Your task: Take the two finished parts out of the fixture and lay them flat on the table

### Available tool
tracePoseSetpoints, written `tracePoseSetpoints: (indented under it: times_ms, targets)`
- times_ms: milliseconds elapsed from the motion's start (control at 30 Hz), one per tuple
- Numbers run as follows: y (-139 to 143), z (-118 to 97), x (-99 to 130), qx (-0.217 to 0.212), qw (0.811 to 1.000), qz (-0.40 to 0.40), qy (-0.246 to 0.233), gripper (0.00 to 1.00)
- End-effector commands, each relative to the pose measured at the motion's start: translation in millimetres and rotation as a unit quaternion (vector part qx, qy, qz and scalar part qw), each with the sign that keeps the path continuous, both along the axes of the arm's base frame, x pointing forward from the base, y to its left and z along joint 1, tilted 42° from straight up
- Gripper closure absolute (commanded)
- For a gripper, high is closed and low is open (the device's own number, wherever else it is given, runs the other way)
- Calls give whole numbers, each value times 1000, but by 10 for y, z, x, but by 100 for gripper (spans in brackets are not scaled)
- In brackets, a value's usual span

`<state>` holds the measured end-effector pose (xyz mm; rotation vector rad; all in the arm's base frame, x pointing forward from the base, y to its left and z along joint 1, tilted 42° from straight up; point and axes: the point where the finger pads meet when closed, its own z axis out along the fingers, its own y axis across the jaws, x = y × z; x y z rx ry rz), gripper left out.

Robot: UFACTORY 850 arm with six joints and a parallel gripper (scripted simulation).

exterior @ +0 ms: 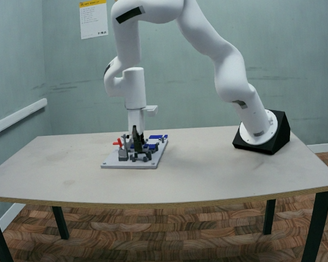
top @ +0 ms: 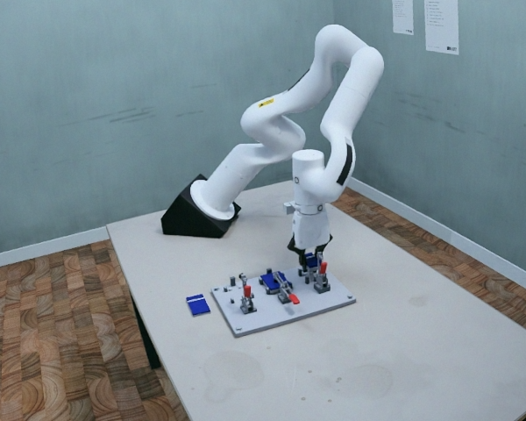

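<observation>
The grey fixture plate (top: 309,309) (exterior: 113,164) lies mid-table and carries three toggle clamps. My gripper (top: 310,259) (exterior: 136,141) points straight down at the right station and is shut on a blue part (top: 309,260) there, close over the plate. The right clamp's red handle (top: 323,267) stands upright. In the middle station a blue part (top: 270,280) (exterior: 150,146) lies under a clamp whose red handle (top: 294,298) is folded down. The left clamp (top: 245,303) has its handle up and its station is empty. A slotted blue part (top: 197,304) (exterior: 156,136) lies flat on the table left of the plate.
The arm's black wedge base (top: 186,220) (exterior: 275,138) sits at the table's back corner. The table (top: 390,339) extends wide in front and to the right of the plate. Its left edge runs close to the slotted part.
</observation>
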<state>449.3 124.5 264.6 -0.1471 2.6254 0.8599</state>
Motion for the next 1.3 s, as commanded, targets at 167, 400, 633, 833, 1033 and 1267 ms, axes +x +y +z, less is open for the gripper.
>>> tracePoseSetpoints:
  times_ms: [167,400,633,833,1033,1267]
  targets:
    - [-50,59,-39,0,1000,0,-1,100]
    - [-133,153,-115,0,1000,0,-1,100]
    - [-180,204,-157,0,1000,0,-1,100]
    - [-197,224,-173,0,1000,0,-1,100]
    - [-198,224,-174,0,1000,0,-1,100]
    - [-197,225,-173,0,1000,0,-1,100]
